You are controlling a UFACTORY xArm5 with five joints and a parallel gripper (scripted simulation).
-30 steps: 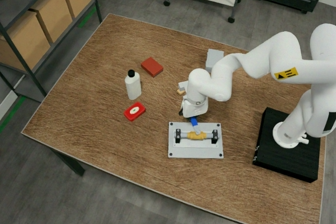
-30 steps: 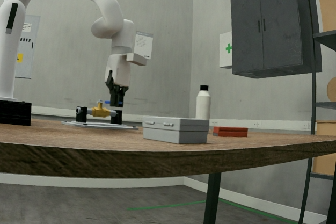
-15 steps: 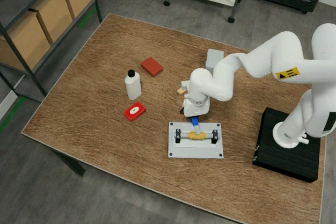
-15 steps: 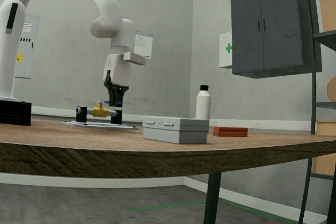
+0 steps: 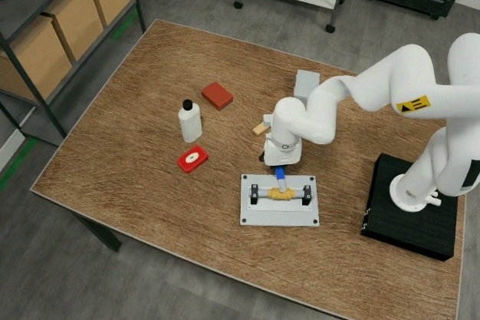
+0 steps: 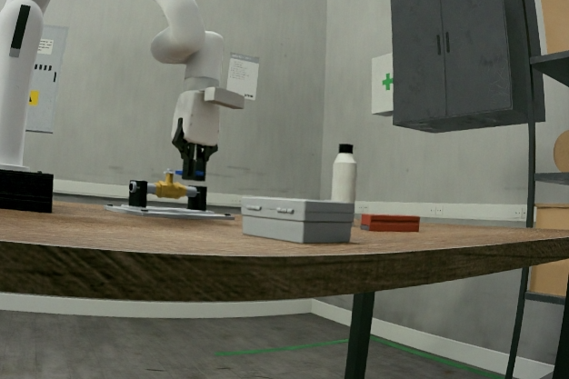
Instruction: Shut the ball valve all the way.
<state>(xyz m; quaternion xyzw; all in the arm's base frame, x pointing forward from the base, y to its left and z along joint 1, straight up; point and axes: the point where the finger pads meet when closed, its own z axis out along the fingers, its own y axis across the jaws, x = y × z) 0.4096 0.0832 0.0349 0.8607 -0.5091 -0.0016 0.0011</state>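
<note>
The ball valve has a yellow body on a grey pipe held by two black clamps on a light grey base plate. It also shows in the side view. Its blue handle sticks out from the body toward the far side of the table, nearly square to the pipe. My gripper stands straight above the handle and is shut on it. In the side view the black fingers clamp the blue handle just above the pipe.
A white bottle, a red case and a red block lie to the left. A grey box and a small tan block sit behind the arm. The black robot base is at the right.
</note>
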